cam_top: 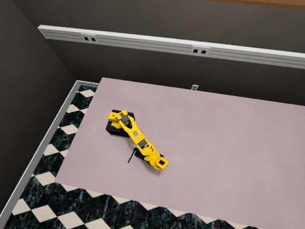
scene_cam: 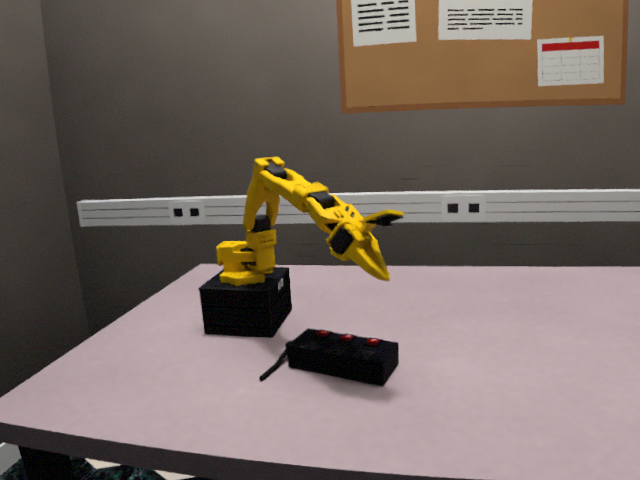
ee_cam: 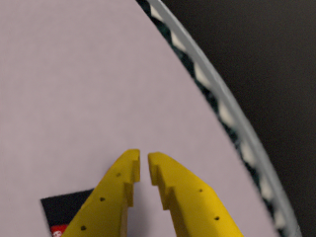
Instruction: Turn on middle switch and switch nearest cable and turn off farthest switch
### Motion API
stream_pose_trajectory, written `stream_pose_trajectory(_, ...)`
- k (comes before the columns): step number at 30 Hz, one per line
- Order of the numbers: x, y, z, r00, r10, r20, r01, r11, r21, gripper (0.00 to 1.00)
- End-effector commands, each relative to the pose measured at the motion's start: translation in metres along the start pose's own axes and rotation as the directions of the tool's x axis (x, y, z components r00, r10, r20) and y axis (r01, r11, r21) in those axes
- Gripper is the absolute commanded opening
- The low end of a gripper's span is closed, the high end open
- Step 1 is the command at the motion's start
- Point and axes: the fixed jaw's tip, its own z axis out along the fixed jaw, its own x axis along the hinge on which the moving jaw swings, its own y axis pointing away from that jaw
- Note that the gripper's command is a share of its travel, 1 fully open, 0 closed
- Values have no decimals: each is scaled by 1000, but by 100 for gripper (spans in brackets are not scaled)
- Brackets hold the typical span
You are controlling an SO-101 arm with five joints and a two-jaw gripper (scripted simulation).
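A black power strip (scene_cam: 343, 356) lies right way up on the pink table, its cable (scene_cam: 272, 367) sticking out at its left end. Three red switches sit in a row on top: the one nearest the cable (scene_cam: 322, 333), the middle one (scene_cam: 346, 337) and the farthest one (scene_cam: 372, 341). I cannot tell their positions. My yellow gripper (scene_cam: 381, 274) is shut and empty, pointing down, well above the strip's far end. In the overhead view the arm (cam_top: 139, 139) covers most of the strip. The wrist view shows the closed fingers and a corner of the strip (ee_cam: 62, 213) with a bit of red.
The arm's black base block (scene_cam: 244, 306) stands just behind the strip's cable end. The table edge and a checkered floor (cam_top: 49, 209) lie beyond. A white wall rail (scene_cam: 516, 205) runs behind the table.
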Motion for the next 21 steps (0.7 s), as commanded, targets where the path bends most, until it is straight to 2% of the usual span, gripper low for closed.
stream_pose_trajectory(1,0,-12,-18,977,185,-102,-184,983,16,0)
stream_pose_trajectory(4,3,-19,-29,937,314,-153,-310,949,47,0)
stream_pose_trajectory(6,3,-19,-29,937,314,-153,-310,949,47,0)
stream_pose_trajectory(8,6,-23,-36,900,395,-183,-388,919,74,0)
stream_pose_trajectory(14,14,-33,-59,756,607,-244,-582,795,172,0)
stream_pose_trajectory(21,23,-41,-84,565,782,-264,-725,623,293,0)
